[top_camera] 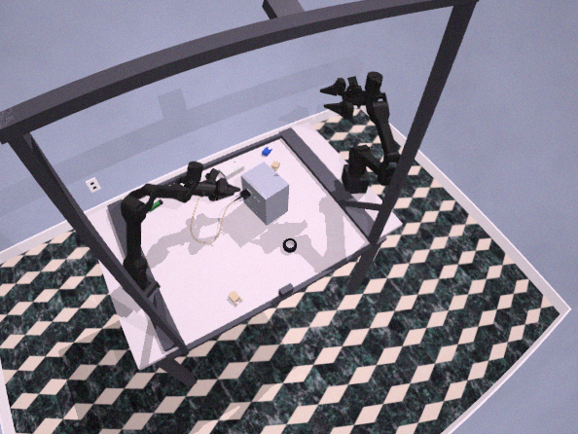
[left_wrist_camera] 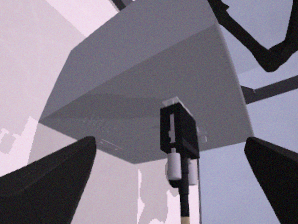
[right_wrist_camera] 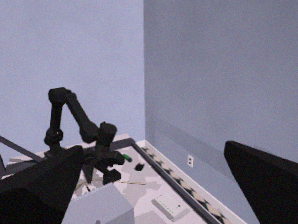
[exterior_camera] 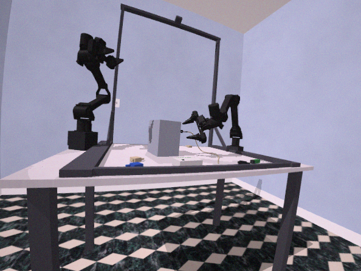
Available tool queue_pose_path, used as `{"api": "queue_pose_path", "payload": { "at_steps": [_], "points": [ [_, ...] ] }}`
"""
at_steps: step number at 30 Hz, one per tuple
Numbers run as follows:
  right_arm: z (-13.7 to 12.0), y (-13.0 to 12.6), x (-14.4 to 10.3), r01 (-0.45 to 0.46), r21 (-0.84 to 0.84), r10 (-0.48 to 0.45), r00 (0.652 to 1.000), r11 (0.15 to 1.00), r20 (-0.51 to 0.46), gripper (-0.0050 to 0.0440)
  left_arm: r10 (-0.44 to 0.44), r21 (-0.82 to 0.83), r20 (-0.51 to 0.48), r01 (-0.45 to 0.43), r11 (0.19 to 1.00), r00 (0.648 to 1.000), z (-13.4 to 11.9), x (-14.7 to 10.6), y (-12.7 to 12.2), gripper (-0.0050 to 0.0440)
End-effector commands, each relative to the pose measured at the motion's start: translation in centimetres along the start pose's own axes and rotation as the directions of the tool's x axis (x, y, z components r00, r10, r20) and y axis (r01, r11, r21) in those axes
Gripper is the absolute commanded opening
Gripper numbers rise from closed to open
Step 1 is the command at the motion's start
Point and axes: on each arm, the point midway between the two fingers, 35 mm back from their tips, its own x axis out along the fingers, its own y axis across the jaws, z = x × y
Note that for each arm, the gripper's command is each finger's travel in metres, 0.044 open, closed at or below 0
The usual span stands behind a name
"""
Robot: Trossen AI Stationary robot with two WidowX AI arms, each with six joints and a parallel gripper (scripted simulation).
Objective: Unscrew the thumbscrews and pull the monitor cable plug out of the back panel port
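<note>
Outward, the black plug [top_camera: 245,194] [exterior_camera: 182,131] [left_wrist_camera: 178,131] points from the grey box [top_camera: 265,192] [exterior_camera: 165,138] [left_wrist_camera: 200,75] [right_wrist_camera: 102,207], long axis level. We see both end effectors [top_camera: 236,190] [exterior_camera: 185,130] [left_wrist_camera: 170,142] [top_camera: 323,98] [exterior_camera: 118,56] [right_wrist_camera: 154,146] wide open, empty; thread engagement stays hidden.
</note>
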Motion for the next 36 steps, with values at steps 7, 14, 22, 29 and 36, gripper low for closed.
{"api": "queue_pose_path", "payload": {
  "at_steps": [7, 14, 22, 29, 36],
  "points": [
    [0.3, 0.1, 0.0, -0.003, -0.004, 0.003, 1.0, 1.0, 0.001, 0.044, -0.017, 0.039, 0.022, 0.017, 0.999, 1.0, 3.8, -1.1, -3.6, 0.044],
    [0.3, 0.1, 0.0, -0.003, -0.004, 0.003, 1.0, 1.0, 0.001, 0.044, -0.022, 0.047, 0.028, 0.021, 0.999, 0.999, 7.4, -3.7, -10.1, 0.044],
    [0.3, 0.1, 0.0, -0.003, -0.004, 0.003, 1.0, 1.0, 0.001, 0.044, -0.018, 0.04, 0.022, 0.017, 0.999, 1.0, 8.5, -5.7, -13.7, 0.044],
    [0.3, 0.1, 0.0, -0.003, -0.004, 0.003, 1.0, 1.0, 0.001, 0.044, -0.05, 0.177, 0.015, 0.047, 0.983, 0.999, 7.9, -5.0, -11.7, 0.044],
    [0.3, 0.1, 0.0, -0.003, -0.004, 0.003, 1.0, 1.0, 0.001, 0.044, -0.142, 0.572, -0.026, 0.132, 0.81, 0.989, 4.0, -3.9, -4.9, 0.044]
  ]
}}
